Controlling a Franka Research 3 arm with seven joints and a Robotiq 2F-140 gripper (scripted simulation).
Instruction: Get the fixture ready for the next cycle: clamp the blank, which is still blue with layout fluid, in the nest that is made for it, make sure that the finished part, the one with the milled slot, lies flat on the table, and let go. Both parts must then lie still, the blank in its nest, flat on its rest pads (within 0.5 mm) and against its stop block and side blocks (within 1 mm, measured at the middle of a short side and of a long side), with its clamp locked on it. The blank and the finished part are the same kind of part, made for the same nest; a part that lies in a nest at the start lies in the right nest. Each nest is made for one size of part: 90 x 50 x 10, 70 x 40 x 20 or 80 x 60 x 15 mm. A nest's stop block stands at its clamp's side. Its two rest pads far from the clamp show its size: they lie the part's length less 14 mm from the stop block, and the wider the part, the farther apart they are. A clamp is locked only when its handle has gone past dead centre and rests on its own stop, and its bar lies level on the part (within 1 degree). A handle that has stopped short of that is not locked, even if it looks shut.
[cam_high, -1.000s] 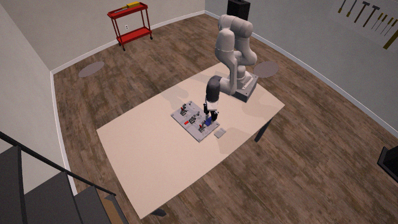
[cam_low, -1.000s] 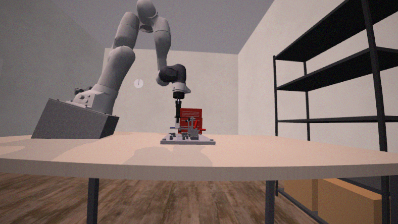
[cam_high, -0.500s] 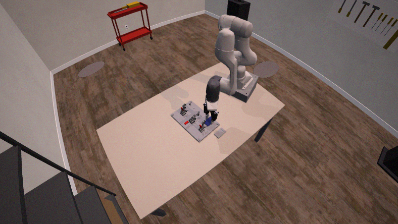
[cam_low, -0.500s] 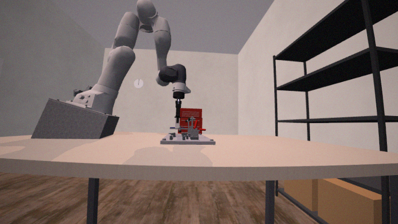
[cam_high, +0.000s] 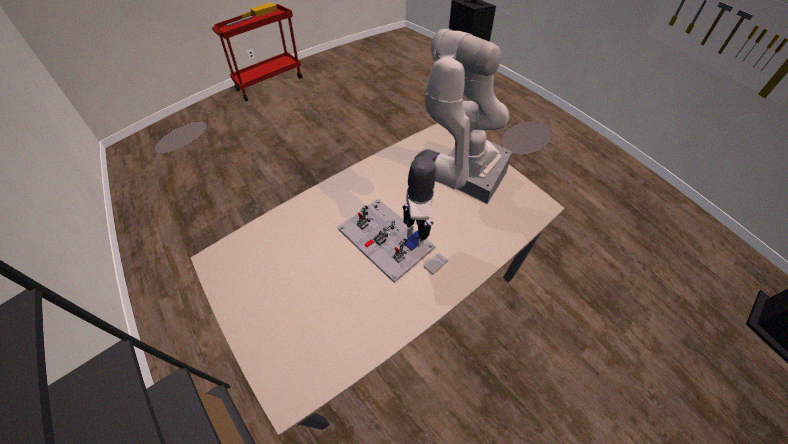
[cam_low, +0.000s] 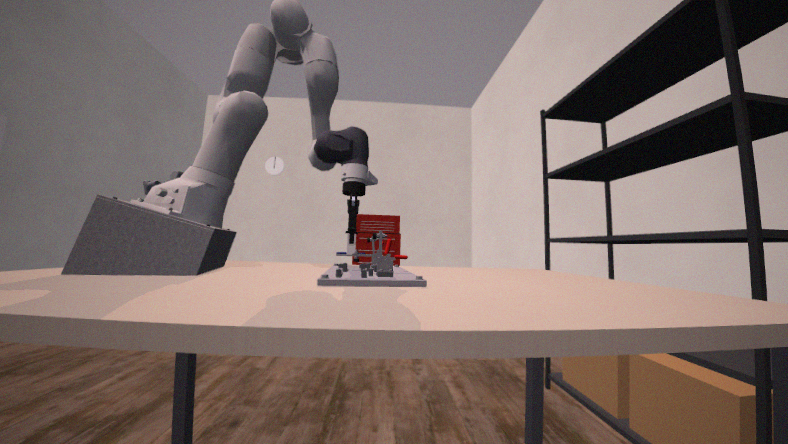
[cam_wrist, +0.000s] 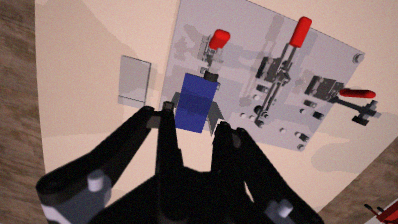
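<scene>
My gripper (cam_high: 416, 237) (cam_wrist: 194, 104) is shut on the blue blank (cam_high: 413, 241) (cam_low: 341, 253) (cam_wrist: 194, 102), gripping its long sides. In the exterior view the blank is about level, a little above the fixture plate (cam_low: 371, 283) (cam_wrist: 240, 20), over the nest at the plate's end; it hides most of that nest. That nest's clamp (cam_high: 399, 254) (cam_wrist: 212, 55) stands open, its red handle and bar raised, close to the blank's end. The grey finished part (cam_high: 435, 263) (cam_wrist: 134, 80) lies flat on the table beside the plate.
The middle clamp (cam_high: 381, 237) (cam_wrist: 277, 72) has its red handle lowered outward and its bar reaching over its own nest. The far clamp (cam_high: 362, 219) (cam_wrist: 325, 87) has its handle and bar raised. Neither of their nests shows a part.
</scene>
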